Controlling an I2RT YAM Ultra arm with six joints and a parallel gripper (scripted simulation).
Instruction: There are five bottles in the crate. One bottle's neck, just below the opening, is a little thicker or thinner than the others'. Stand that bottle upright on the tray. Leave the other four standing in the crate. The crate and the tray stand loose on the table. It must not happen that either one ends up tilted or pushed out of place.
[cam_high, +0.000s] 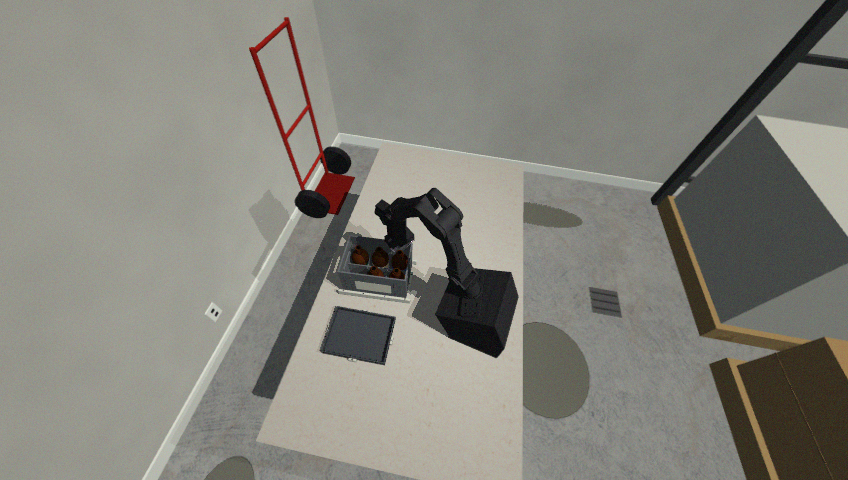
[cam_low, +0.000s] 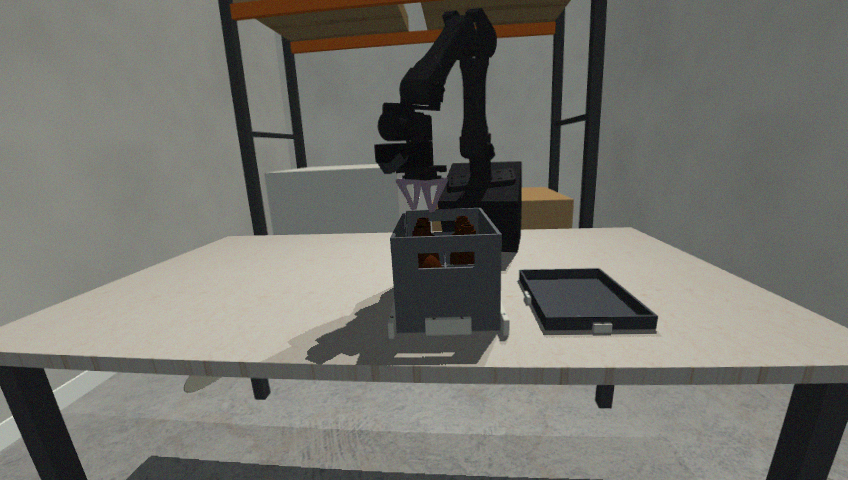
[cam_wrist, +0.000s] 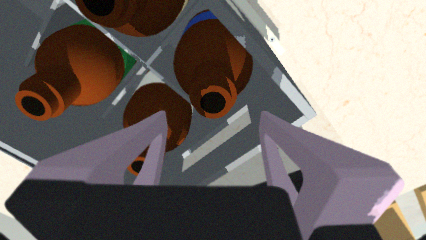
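A grey crate (cam_low: 445, 276) stands on the table with several brown bottles upright in its cells (cam_high: 380, 258). In the wrist view one bottle with a blue base (cam_wrist: 212, 65) stands in a corner cell. One with a green base (cam_wrist: 70, 70) is to its left. A third (cam_wrist: 155, 122) is partly hidden behind my left finger. My gripper (cam_wrist: 213, 119) hovers above the crate's near end, open and empty; it also shows above the crate in the exterior view (cam_low: 421, 196). The dark tray (cam_low: 586, 300) lies empty to the right of the crate.
The arm's black base box (cam_high: 476, 309) stands on the table behind the crate. A red hand truck (cam_high: 303, 124) leans at the wall. A shelf rack (cam_low: 416, 35) with boxes stands behind the table.
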